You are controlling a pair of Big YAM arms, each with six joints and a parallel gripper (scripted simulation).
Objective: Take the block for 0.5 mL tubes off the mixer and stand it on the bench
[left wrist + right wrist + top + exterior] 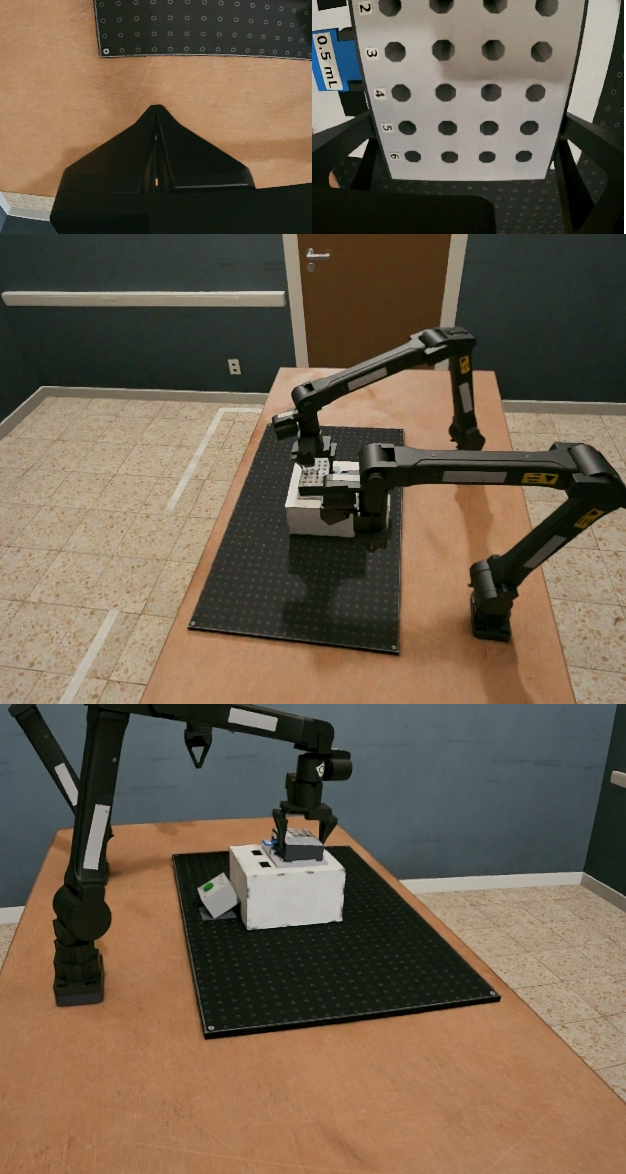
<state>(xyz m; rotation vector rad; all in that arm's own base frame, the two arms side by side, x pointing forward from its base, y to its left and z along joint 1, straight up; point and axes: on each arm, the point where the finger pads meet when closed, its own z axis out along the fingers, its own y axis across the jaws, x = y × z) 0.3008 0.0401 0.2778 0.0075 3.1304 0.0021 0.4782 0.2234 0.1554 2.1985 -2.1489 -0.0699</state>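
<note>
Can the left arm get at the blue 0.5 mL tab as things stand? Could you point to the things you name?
Probably: the left gripper (pixel 376 546) (pixel 198 764) (pixel 156 115) is shut with nothing held, and the tab (pixel 267 842) (pixel 329 62) pokes out beside the block (pixel 313 476) (pixel 303 851) (pixel 468 110). Tight, though: a right gripper (pixel 317 469) (pixel 302 848) (pixel 468 121) finger is close.
</note>
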